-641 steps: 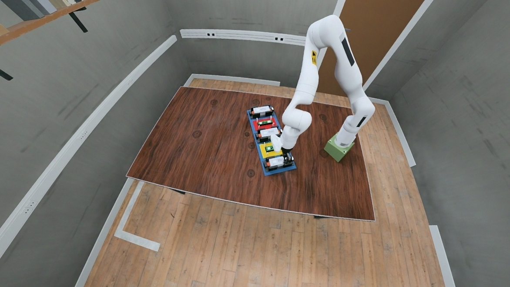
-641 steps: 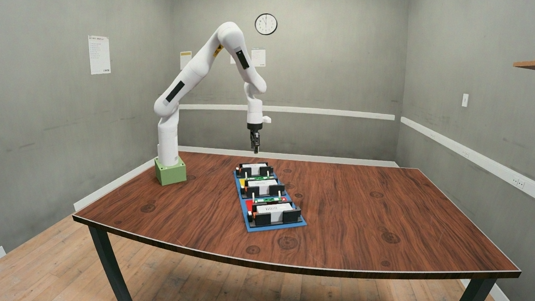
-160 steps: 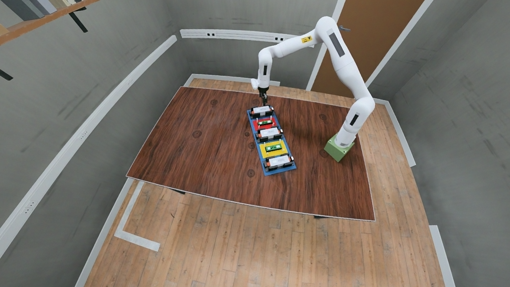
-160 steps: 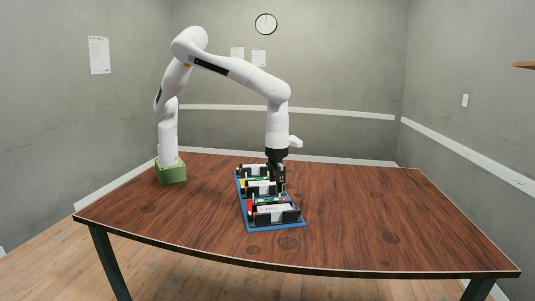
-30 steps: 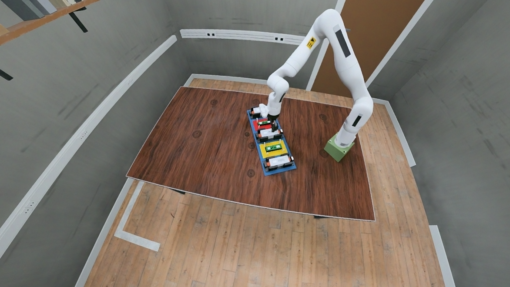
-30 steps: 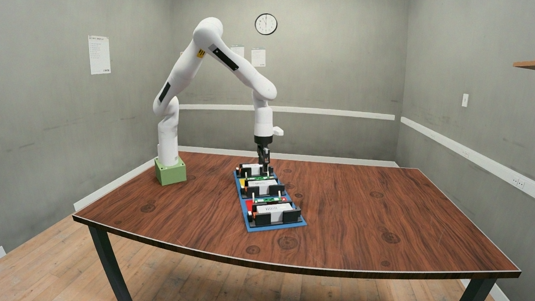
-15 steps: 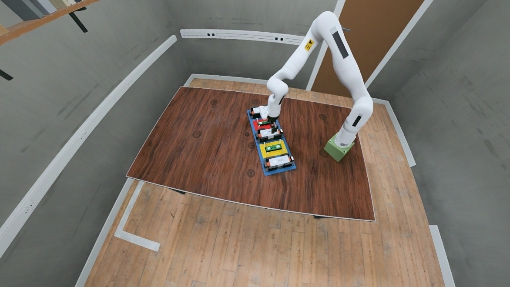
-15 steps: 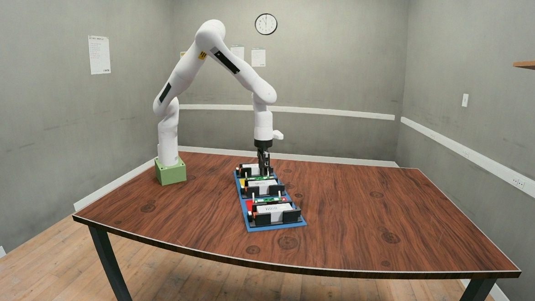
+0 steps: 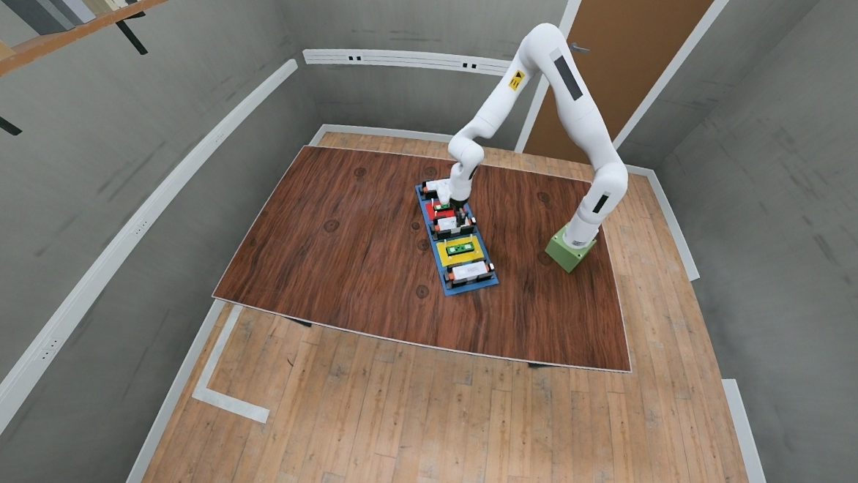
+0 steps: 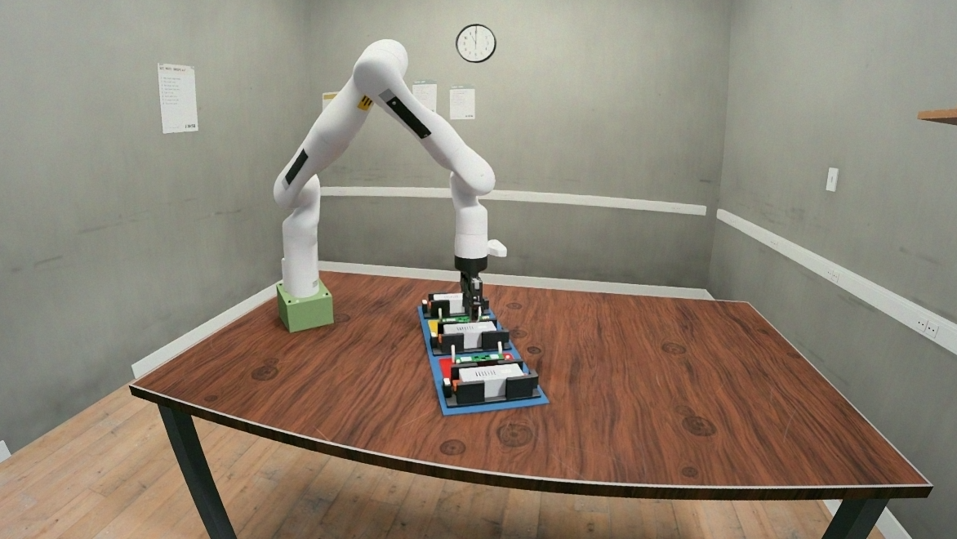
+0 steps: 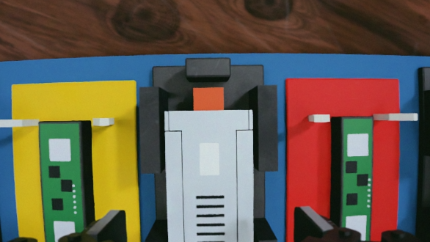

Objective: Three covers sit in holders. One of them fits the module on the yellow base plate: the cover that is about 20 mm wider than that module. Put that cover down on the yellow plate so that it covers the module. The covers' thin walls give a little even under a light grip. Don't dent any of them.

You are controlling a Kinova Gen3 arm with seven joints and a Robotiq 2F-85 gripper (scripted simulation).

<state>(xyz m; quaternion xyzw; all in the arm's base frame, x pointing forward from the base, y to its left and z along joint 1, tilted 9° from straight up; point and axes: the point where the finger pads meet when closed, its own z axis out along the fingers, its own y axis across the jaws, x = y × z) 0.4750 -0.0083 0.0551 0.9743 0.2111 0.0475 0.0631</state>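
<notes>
The end effector (image 9: 460, 219) (image 10: 474, 313) (image 11: 210, 227) stood wide and held nothing, its fingers on either side of the middle cover (image 9: 454, 223) (image 10: 472, 329) (image 11: 209, 158), apparently to straddle the thin walls before a light, even grip. This cover, the likely candidate, was seated below the end effector in a black holder (image 11: 149, 128), whose side blocks presumably located it while leaving a gap for the fingers. Its width match could not be confirmed. The yellow plate (image 9: 444, 257) (image 10: 433, 327) (image 11: 117, 95) lay to one side of the end effector, its module (image 9: 460, 248) (image 11: 60, 130) uncovered; the red plate (image 9: 430, 213) (image 10: 447, 367) (image 11: 341, 95) lay to the opposite side. White posts (image 11: 103, 122) beside the yellow plate's module probably served as guides for lowering. Another cover (image 9: 471, 271) (image 10: 445, 302) sat beyond the yellow plate and the third (image 9: 437, 184) (image 10: 488, 375) beyond the red. Descent required centring over the selected cover, since an offset finger could dent a wall; closing required only light force.
</notes>
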